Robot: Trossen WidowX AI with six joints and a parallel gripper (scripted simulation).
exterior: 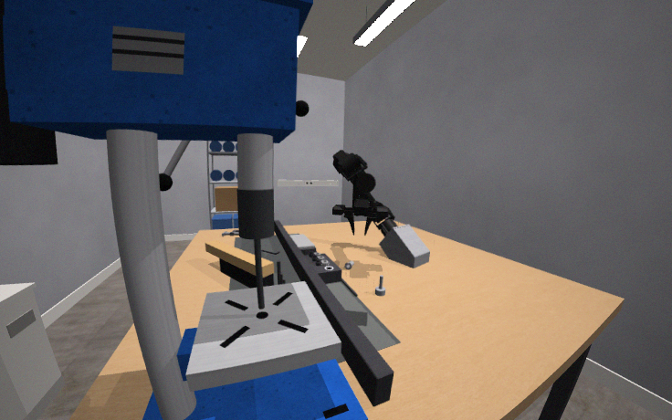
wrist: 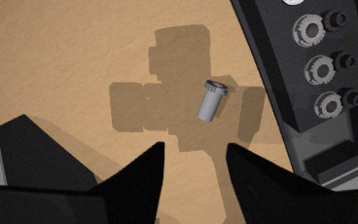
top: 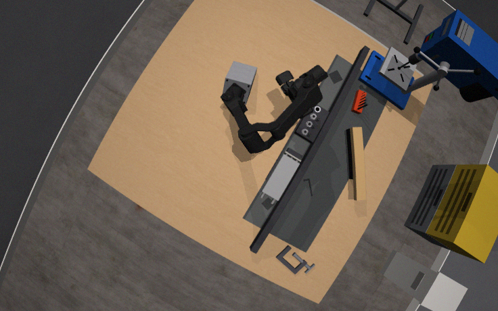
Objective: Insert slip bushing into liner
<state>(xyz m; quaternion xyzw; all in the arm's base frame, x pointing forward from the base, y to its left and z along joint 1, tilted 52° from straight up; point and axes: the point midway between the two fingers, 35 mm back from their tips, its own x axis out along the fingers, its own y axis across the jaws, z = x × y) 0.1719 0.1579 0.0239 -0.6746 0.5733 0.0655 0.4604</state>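
Note:
The loose slip bushing [wrist: 209, 104] [exterior: 348, 265] is a grey cylinder with a knurled head. It lies on its side on the table, head toward the top of the wrist view. The arm hides it in the top view. My gripper [wrist: 196, 149] [exterior: 360, 233] is open and empty, with its fingers pointing down high above the table near the bushing. The dark jig block [top: 300, 128] [wrist: 282, 93] holds three grey headed bushings in a row. The empty liner [top: 317, 106] shows as a bright ring at the row's end; only its edge shows in the wrist view.
A long dark rail [top: 340, 94] runs behind the jig. A pale block [top: 281, 180] lies in line with it. A small headed pin [exterior: 380, 291] stands on the table near the bushing. A drill press [top: 471, 54], a red holder [top: 358, 101] and a wooden bar [top: 358, 165] are beyond the rail.

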